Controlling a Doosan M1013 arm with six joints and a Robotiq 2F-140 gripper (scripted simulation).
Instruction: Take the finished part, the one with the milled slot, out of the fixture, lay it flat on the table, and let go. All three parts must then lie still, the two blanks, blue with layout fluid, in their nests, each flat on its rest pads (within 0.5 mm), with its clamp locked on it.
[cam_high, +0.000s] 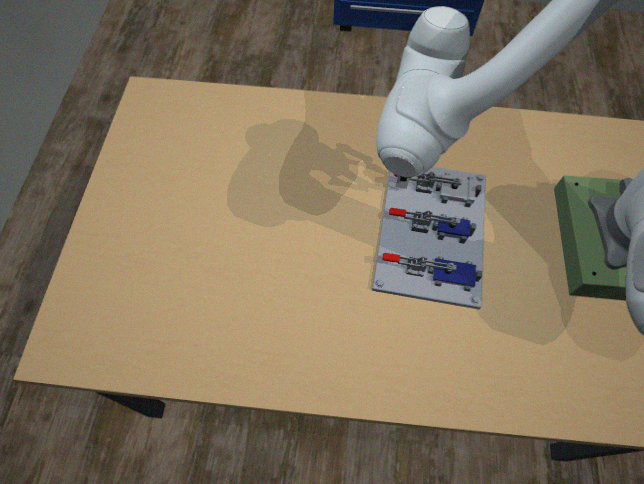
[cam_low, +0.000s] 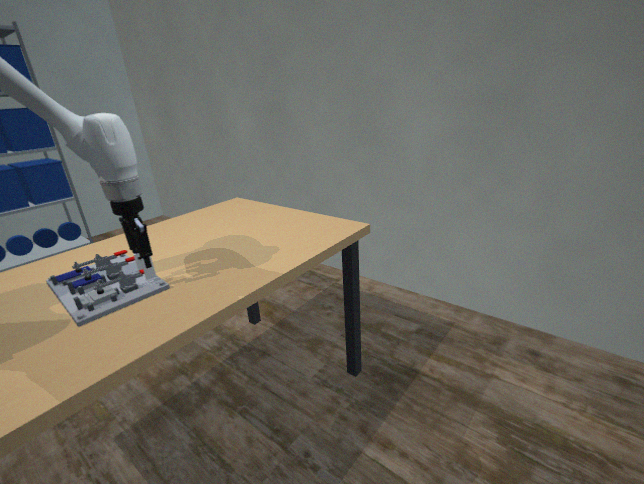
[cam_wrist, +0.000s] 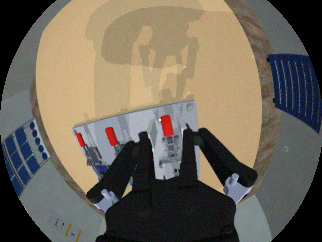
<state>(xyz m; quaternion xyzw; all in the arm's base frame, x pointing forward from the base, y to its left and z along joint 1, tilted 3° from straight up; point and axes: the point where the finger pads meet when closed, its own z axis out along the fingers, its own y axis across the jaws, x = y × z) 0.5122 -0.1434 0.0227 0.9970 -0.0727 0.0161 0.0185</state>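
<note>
The finished part (cam_high: 457, 194) (cam_low: 105, 295), pale grey metal, sits in the end nest of the grey fixture plate (cam_high: 429, 292) (cam_low: 131, 300) (cam_wrist: 135, 121), with its clamp arm over it; its slot is not clear. One blue blank (cam_high: 461, 273) lies in the far-end nest, and the other blue blank (cam_high: 462, 227) in the middle nest, each under a lowered clamp arm. My gripper (cam_low: 148, 264) (cam_wrist: 166, 123) is part open and empty, pointing down, its fingers either side of the red handle (cam_wrist: 167, 126) of the finished part's clamp. Contact cannot be told.
The other two clamps' red handles (cam_high: 397, 212) (cam_high: 390, 257) lie low beside this one, pointing the same way. The wooden table (cam_high: 208, 312) (cam_low: 249, 223) extends beyond the handle side. The green robot base block (cam_high: 588, 281) stands on the opposite side.
</note>
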